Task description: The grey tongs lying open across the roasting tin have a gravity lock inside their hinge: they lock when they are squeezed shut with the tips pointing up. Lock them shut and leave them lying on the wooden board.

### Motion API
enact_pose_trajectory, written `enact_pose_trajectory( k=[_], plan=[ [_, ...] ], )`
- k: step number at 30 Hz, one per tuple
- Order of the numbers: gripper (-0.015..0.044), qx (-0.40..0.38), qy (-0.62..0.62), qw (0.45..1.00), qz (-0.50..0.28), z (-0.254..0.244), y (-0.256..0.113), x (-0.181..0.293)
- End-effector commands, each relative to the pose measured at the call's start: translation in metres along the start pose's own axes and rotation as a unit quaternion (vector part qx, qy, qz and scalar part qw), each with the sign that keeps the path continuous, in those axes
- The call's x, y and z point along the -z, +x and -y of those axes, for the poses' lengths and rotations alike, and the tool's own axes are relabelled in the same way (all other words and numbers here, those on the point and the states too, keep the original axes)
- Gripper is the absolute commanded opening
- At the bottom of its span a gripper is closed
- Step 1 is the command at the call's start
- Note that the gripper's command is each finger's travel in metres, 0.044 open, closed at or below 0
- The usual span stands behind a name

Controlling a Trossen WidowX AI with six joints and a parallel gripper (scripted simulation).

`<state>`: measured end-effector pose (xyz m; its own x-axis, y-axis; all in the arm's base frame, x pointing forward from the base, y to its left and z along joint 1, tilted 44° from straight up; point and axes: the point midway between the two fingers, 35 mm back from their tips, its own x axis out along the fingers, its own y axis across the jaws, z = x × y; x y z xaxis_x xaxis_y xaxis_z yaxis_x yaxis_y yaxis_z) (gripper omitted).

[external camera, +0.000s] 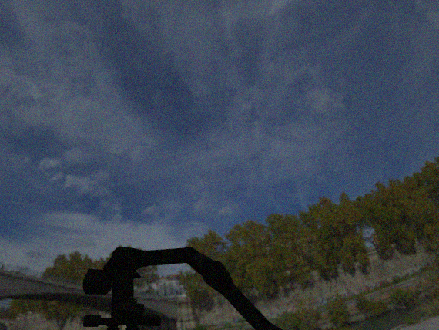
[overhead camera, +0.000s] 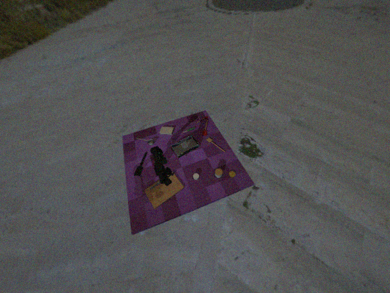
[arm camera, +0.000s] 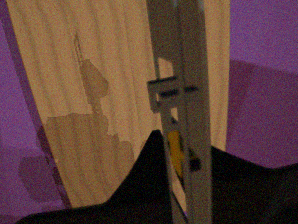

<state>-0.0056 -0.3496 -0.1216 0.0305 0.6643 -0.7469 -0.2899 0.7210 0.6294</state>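
The wooden board [overhead camera: 174, 189] [arm camera: 115, 30] lies on the purple checked surface; the black arm reaches over its far edge in the top view. My gripper [arm camera: 163, 136] is shut on the grey tongs [arm camera: 196, 60], which run lengthwise between its black fingers in the wrist view, with the board behind them. Their two arms lie close together, with a narrow gap low in the view and a yellow part inside. Whether they are locked does not show. Shadows fall on the board. The roasting tin [overhead camera: 184, 148] stands behind, with no tongs across it.
A black spatula [overhead camera: 139, 168] lies left of the arm. A white round item [overhead camera: 196, 176], an orange-topped jar [overhead camera: 218, 172] and a yellow item [overhead camera: 232, 174] stand right of the board. A wooden tool [overhead camera: 217, 145] lies right of the tin. A ladle [overhead camera: 150, 142] and cream block [overhead camera: 166, 130] are behind.
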Motion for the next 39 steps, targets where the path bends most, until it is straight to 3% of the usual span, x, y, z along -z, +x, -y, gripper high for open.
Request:
enact_pose_trajectory(
  k=[1, 6, 19, 39],
  plan=[
    [-0.0150, 0.001, -0.051, 0.999, -0.003, -0.005, 0.001, 0.031],
    [-0.0150, -0.005, -0.101, 0.995, -0.002, -0.012, 0.008, 0.061],
    [-0.0150, -0.005, -0.105, 0.994, -0.012, -0.011, 0.009, 0.062],
    [-0.0150, -0.006, -0.123, 0.969, -0.212, 0.004, 0.023, 0.059]
  ],
)
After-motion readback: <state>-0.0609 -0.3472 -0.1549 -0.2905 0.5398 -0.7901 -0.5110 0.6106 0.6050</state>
